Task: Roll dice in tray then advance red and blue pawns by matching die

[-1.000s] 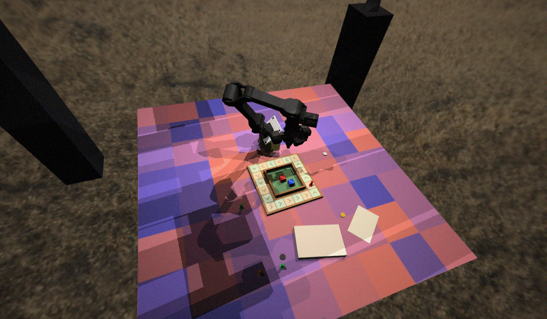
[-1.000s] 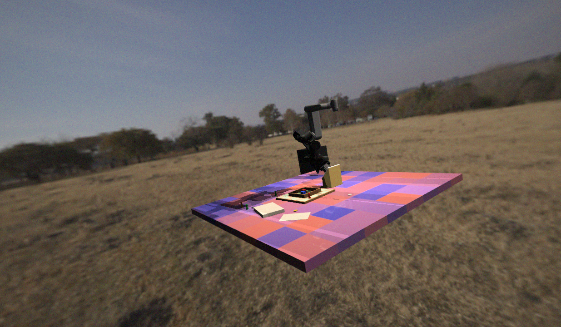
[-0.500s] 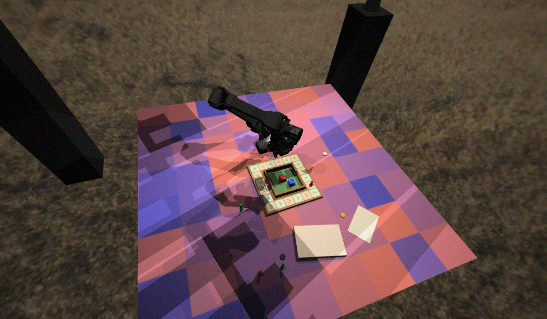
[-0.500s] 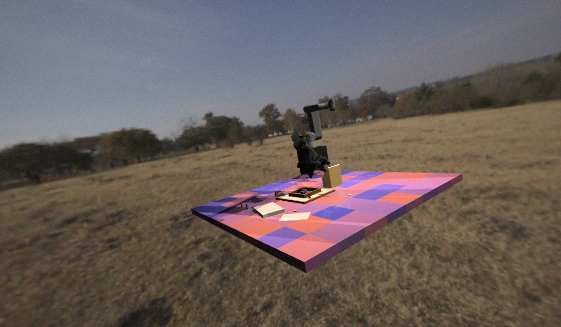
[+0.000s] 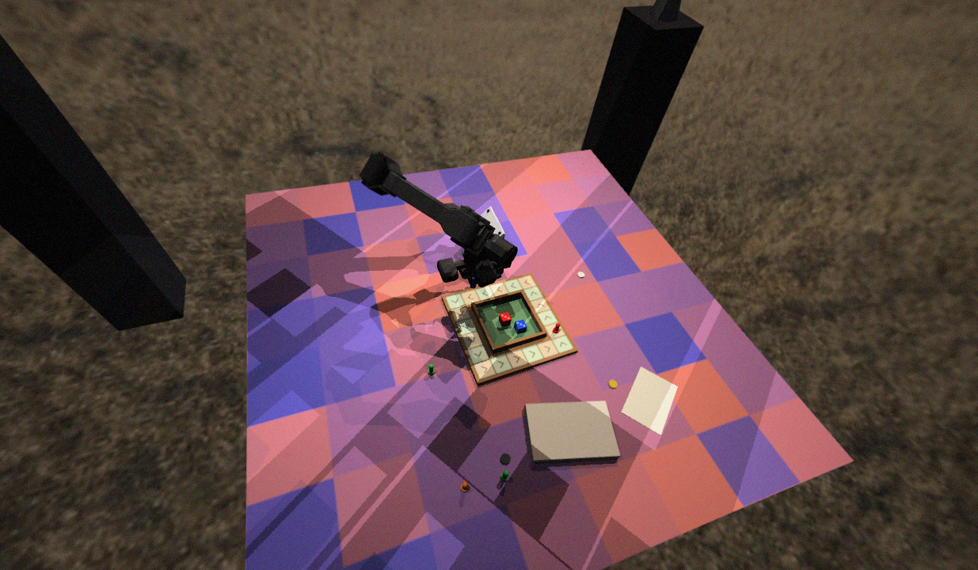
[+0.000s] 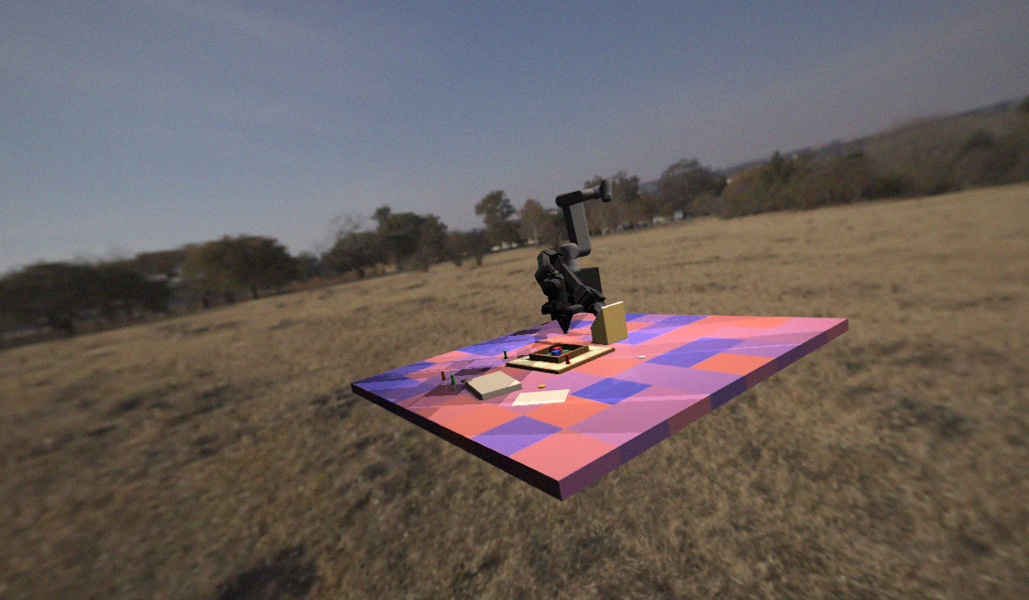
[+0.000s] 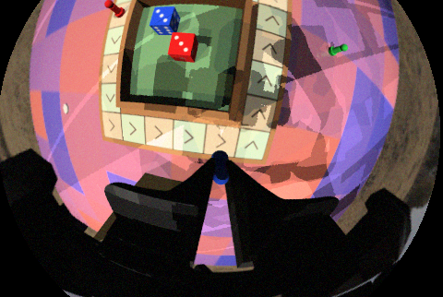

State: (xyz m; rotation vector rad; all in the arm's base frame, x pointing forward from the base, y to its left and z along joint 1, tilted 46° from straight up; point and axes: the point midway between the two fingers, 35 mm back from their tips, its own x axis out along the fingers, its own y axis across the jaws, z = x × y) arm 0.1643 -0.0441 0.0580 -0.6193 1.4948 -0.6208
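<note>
The bench (image 5: pixel 435 454) is a flat slab patterned in pink, purple and blue patches, standing in a dry grass field. On it, toward the far side, the black arm (image 5: pixel 435 205) reaches down and forward from its base to the far edge of the game board (image 5: pixel 527 358), a square track of pale arrow tiles with a wooden border. In the board's middle sits the tray (image 5: pixel 483 325), wooden-walled with a green floor.

Both dice lie inside the tray: the red die (image 7: pixel 183 46) near the centre, the blue die (image 7: pixel 164 20) just beside it, the two close together or touching at a corner. In the wrist view the red die's top shows two white pips as far as can be made out; the blue die's visible face shows about four.

The pincer (image 7: pixel 221 171) hangs over the board's far edge, its fingers drawn nearly together and clamped on the blue pawn (image 7: pixel 221 167), whose rounded head pokes out between the tips above a corner-side arrow tile. The red pawn (image 5: pixel 556 328) stands upright on the track at the board's right side.

Near the board lie a grey-beige flat pad (image 5: pixel 571 431) and a white card (image 5: pixel 649 399), with a green pawn (image 5: pixel 431 369) to the left of the board.
</note>
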